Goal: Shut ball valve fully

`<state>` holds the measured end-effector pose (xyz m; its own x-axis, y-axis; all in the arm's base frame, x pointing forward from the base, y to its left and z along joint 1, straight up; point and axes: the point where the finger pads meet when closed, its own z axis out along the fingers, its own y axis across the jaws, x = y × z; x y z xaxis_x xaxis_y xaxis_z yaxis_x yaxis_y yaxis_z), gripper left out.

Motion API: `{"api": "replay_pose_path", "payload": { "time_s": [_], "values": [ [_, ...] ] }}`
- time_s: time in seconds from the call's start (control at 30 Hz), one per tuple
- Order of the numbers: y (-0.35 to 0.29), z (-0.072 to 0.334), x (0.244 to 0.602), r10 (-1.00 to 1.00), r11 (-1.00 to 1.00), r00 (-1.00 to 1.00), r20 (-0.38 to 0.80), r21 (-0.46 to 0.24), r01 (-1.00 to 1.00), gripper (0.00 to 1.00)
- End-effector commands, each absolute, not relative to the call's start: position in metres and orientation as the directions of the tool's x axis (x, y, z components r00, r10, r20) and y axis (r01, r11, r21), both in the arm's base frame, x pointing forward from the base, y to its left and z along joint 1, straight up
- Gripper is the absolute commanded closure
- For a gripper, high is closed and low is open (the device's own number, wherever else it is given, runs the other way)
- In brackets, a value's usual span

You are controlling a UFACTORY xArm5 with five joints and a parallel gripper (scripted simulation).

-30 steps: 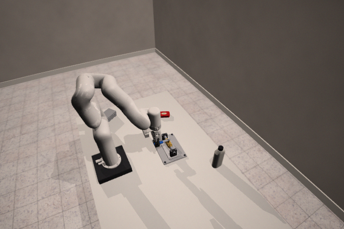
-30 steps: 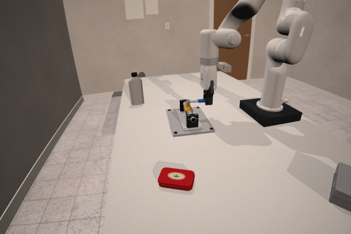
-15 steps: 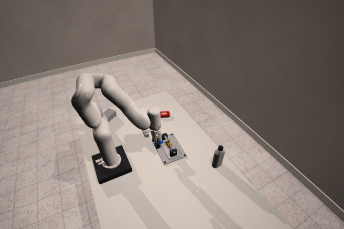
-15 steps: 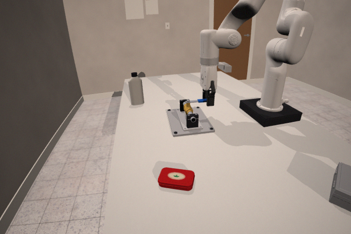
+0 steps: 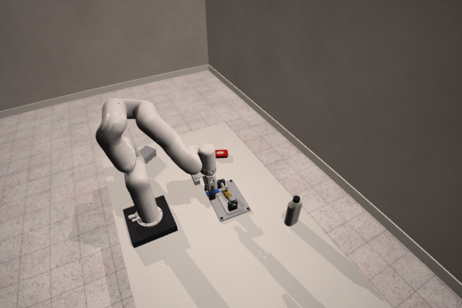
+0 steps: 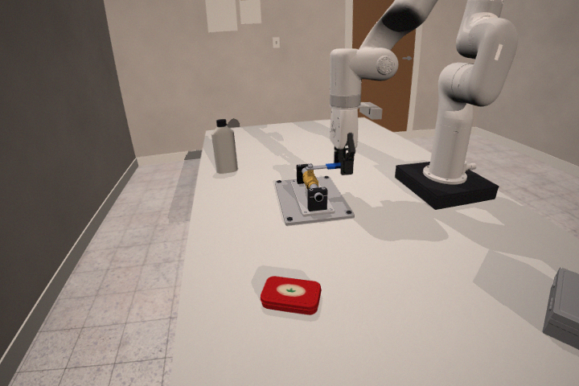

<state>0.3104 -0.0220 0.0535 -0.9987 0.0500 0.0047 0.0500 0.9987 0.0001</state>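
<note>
Gripper (image 6: 346, 164) is pointing straight down at the blue tip of the valve handle (image 6: 330, 166), fingers spread apart and gripping nothing; from the exterior view we see the black fingers (image 6: 350, 154) around the handle end, but can't tell if they touch it. Valve (image 6: 311, 179) has a brass body between two black blocks, mounted on a grey plate (image 6: 286, 200) mid-table (image 6: 390, 291). Handle runs crosswise to the brass body, out to the right toward the arm's base (image 6: 482, 190) in the exterior view. In the top view we see the gripper (image 5: 210, 188) over the plate's far-left corner (image 5: 217, 206), valve (image 5: 227, 194) just right of it. Grey bottle (image 6: 224, 147) with a black cap stands upright, well apart from the plate, far left in the exterior view. Red tin (image 6: 291, 294) lies flat on the near side. Grey box (image 6: 572, 314) sits at the near right edge, cut off by the frame.
</note>
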Motion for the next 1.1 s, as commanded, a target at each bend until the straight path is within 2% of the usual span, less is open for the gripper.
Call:
{"api": "replay_pose_path", "payload": {
  "time_s": [0.0, 0.73, 1.07],
  "values": [
    [-0.022, 0.054, 0.312, 0.050, 0.999, -0.999, 0.001, 0.000, 0.050, 0.31],
    [-0.022, 0.055, 0.312, 0.050, 0.999, -0.999, 0.001, 0.000, 0.050, 0.31],
    [-0.022, 0.071, 0.312, 0.050, 0.999, -0.999, 0.001, 0.000, 0.050, 0.31]
  ]
}}
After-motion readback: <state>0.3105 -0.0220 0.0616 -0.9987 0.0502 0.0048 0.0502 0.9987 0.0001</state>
